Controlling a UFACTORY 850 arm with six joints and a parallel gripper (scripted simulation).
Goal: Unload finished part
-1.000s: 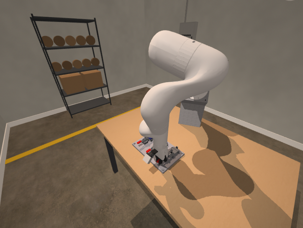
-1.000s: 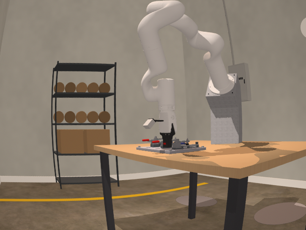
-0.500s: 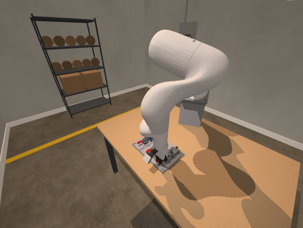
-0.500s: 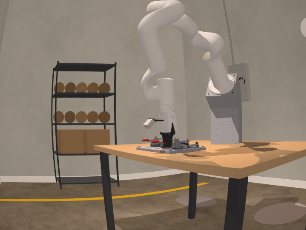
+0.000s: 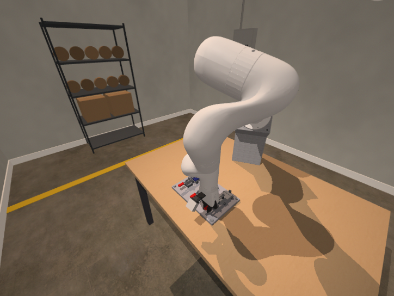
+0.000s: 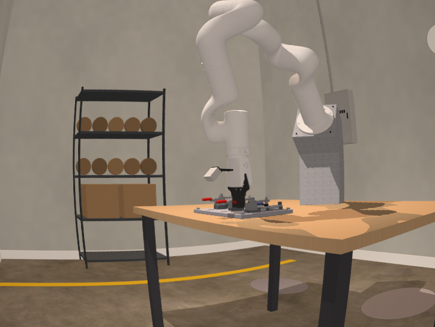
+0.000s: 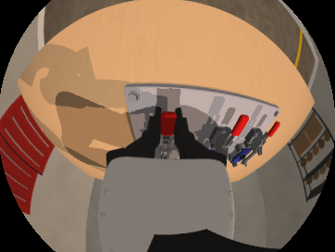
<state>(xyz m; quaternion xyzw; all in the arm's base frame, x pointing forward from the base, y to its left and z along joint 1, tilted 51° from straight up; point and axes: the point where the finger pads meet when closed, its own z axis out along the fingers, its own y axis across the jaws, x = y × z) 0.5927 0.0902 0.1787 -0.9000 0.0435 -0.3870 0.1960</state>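
Three red clamp handles show on the fixture plate; the gripper is pinched on the nearest red handle. Slotted part: not discernible, presumably in its nest beneath. Unclamping, lifting, laying and release apparently remain.
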